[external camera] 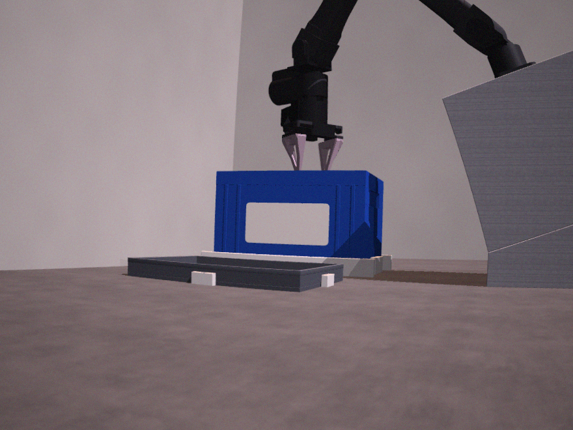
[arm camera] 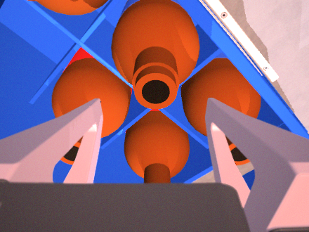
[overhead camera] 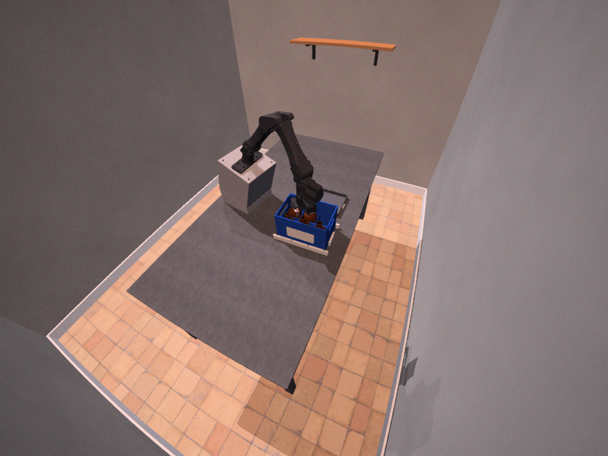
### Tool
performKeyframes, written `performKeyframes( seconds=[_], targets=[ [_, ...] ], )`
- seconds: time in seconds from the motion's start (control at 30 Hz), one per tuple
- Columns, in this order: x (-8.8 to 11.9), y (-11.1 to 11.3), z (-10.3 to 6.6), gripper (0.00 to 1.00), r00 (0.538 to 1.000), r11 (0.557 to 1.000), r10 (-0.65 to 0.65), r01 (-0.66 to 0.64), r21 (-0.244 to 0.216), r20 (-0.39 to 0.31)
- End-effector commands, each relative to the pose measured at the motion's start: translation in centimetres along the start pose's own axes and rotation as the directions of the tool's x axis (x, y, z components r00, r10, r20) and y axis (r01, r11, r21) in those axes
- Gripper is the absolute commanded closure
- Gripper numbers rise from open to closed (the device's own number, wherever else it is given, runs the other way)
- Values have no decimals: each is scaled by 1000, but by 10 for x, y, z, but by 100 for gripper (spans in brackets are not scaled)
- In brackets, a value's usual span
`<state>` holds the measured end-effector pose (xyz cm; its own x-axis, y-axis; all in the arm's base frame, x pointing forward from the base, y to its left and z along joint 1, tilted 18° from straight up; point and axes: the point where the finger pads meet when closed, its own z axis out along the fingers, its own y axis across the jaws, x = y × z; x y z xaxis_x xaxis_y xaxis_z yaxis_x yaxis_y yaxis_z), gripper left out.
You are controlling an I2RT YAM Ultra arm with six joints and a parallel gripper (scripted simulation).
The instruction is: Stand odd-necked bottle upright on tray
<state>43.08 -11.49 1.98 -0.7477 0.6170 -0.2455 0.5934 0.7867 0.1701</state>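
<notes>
The blue crate (overhead camera: 320,238) (external camera: 291,189) (arm camera: 281,104) holds five orange-brown bottles. In the wrist view, one bottle (arm camera: 154,30) has its mouth near the centre, others stand at left (arm camera: 84,90), right (arm camera: 221,90) and bottom (arm camera: 156,146), and one (arm camera: 81,3) is cut off at top left. My gripper (external camera: 312,169) (arm camera: 154,107) is open, fingertips at crate-rim height, on either side of the central mouth in the wrist view, gripping nothing. The left and right necks are partly hidden by my fingers. I cannot tell which neck differs. The dark tray (overhead camera: 343,202) (external camera: 248,276) holds no visible bottle.
The crate stands on a pale pallet (overhead camera: 304,246) (external camera: 363,268), with the tray close beside it. Blue dividers separate the bottles. The grey arm pedestal (overhead camera: 248,187) (external camera: 516,162) stands on the arm's base side. An orange shelf (overhead camera: 342,43) is on the far wall.
</notes>
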Motion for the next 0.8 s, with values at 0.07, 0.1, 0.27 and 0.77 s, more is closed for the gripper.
performKeyframes(
  seconds=[0.07, 0.1, 0.27, 0.77],
  targets=[
    [-8, 5, -5, 39, 1000, 1000, -2, 2, 1, 19],
    [-8, 5, -5, 39, 1000, 1000, -2, 2, 1, 19],
    [-8, 5, -5, 39, 1000, 1000, -2, 2, 1, 19],
    [-12, 4, -10, 39, 999, 1000, -2, 2, -7, 39]
  ],
)
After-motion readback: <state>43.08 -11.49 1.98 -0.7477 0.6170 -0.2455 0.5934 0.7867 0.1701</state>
